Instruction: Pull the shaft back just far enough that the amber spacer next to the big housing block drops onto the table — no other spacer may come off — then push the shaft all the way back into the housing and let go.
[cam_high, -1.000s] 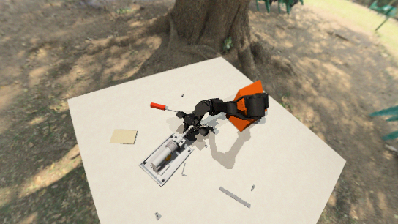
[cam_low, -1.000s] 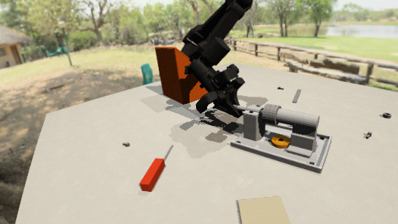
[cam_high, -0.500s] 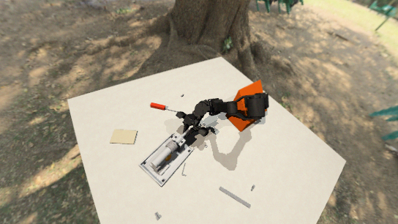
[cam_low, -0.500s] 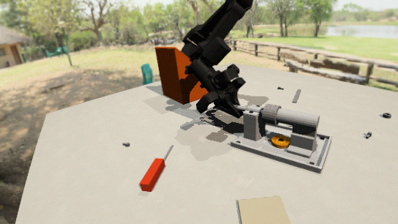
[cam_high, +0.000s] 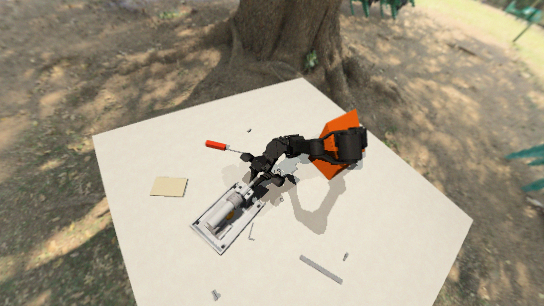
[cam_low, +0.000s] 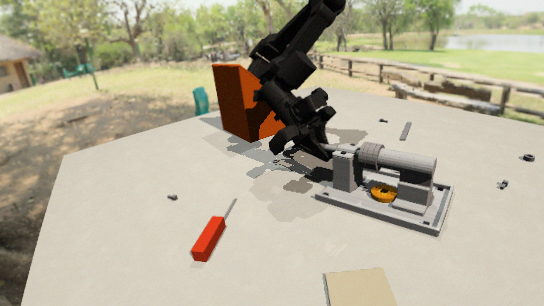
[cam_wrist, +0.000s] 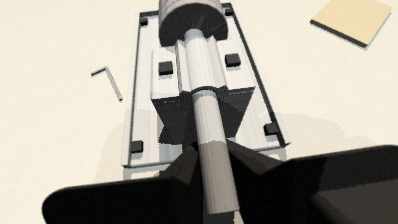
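Observation:
The amber spacer (cam_high: 230, 215) (cam_low: 384, 194) lies flat on the grey base plate (cam_low: 372, 211) (cam_wrist: 131, 120), under the big cylinder and beside the big housing block (cam_low: 413, 194). My gripper (cam_low: 326, 148) (cam_wrist: 209, 146) is shut on the shaft (cam_wrist: 216, 172), whose light-grey end sticks out of the smaller support block (cam_low: 344, 171) (cam_wrist: 165, 85). The fingers are just outside that block. A dark round part (cam_low: 358, 172) shows beside the block's inner face; whether it is another spacer I cannot tell. The shaft's inner end is hidden.
A red-handled screwdriver (cam_high: 216, 145) (cam_low: 209, 239) and a tan pad (cam_high: 169, 187) (cam_low: 359, 287) (cam_wrist: 351, 21) lie away from the fixture. A hex key (cam_high: 251, 232) (cam_wrist: 113, 82) lies close beside it. A grey bar (cam_high: 321, 269) (cam_low: 405, 131) and several small parts lie farther out.

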